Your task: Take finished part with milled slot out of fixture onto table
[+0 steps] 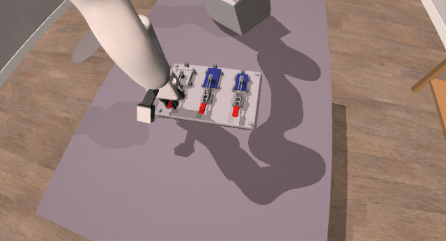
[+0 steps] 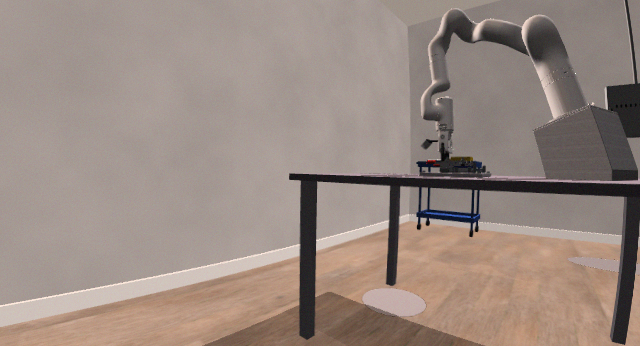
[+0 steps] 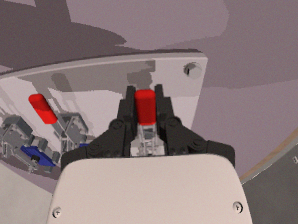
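Fingers closed on red clamp handle (image 3: 145, 107), at fixture (image 1: 223, 120) edge; on mauve table (image 1: 174, 199), wood floor (image 1: 383, 95).

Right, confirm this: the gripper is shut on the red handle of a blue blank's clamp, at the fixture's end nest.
Wrong clamp. The gripper is shut on the red handle at the end nest, but the top view shows that nest holding the unpainted finished part. Both blue blanks sit in the other nests.

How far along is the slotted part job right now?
Early. The two blue blanks lie in their nests under clamps. The hand is shut on the third clamp's red handle. Left: unlock it, lift the finished part out, lay it on the table, release.
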{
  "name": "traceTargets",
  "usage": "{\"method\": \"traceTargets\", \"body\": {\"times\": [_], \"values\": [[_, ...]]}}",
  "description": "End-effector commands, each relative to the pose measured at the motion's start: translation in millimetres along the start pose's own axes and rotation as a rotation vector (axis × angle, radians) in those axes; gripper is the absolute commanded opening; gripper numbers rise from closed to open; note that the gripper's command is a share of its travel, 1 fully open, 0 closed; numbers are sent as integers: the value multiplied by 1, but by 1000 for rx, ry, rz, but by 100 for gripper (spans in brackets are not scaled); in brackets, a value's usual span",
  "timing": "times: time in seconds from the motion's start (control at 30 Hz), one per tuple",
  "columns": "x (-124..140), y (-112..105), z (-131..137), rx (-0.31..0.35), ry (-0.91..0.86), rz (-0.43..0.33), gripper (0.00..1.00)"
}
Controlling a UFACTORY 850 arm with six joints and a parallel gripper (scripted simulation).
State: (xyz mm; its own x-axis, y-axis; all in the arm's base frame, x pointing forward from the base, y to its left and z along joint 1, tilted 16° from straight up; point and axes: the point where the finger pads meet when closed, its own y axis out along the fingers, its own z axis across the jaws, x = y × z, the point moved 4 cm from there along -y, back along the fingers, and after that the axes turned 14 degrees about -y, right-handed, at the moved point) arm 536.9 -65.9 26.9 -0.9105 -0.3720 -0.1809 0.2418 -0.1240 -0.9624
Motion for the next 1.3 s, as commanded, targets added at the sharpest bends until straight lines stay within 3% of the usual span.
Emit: {"method": "traceTargets", "body": {"times": [0.0, 1.27], "values": [[0, -1, 0, 0, 0, 1, 0], [15, -23, -4, 0, 0, 1, 0]]}}
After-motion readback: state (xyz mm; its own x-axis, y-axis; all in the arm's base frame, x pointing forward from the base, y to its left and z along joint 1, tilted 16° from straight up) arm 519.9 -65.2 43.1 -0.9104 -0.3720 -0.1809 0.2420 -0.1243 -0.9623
